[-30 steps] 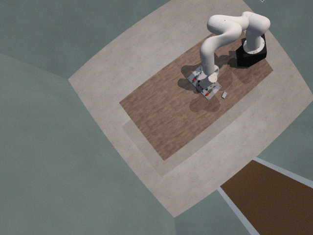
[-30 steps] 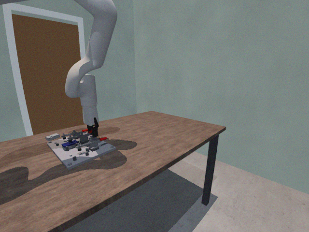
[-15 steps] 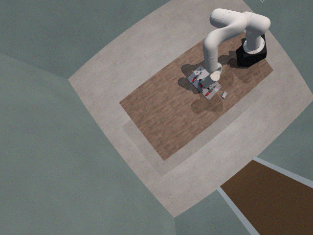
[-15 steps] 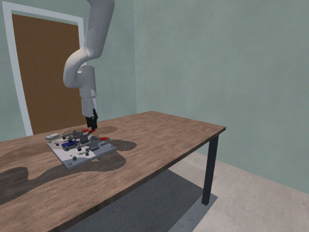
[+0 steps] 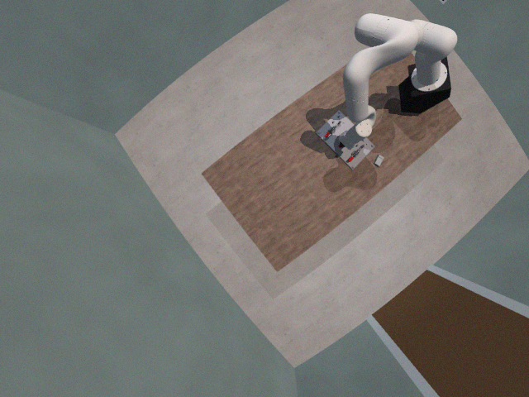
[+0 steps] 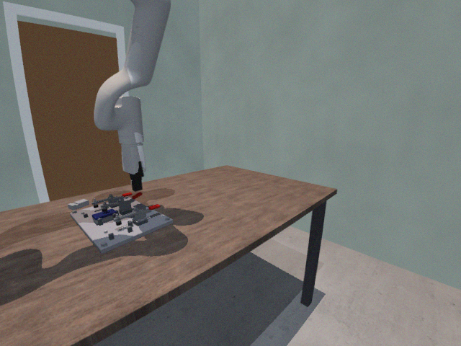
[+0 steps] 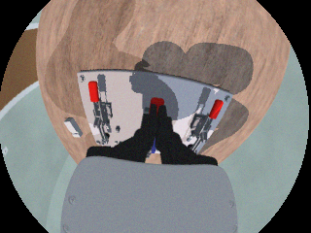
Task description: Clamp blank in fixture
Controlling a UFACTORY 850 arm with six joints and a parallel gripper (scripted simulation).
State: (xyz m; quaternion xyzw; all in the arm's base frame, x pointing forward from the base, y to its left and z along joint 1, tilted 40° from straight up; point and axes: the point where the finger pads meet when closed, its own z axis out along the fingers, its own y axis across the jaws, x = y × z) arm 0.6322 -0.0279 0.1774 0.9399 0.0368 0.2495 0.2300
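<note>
The pincer [image 7: 157, 118] – shut narrow on nothing – hangs above the middle red handle [image 7: 157, 101]; an off-centre press could slip off, leaving the blank [image 6: 103, 215] unlocked.

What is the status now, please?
Gripper jaws shut, empty, above the middle red clamp handle. Blue blank in a nest on the fixture plate. Grey part on the table beside the plate. Nothing blocking.

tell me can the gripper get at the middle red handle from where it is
Probably yes. The shut gripper hangs just above the middle red handle, holding nothing, and nothing lies between them; the other clamps stand off to either side.
</note>
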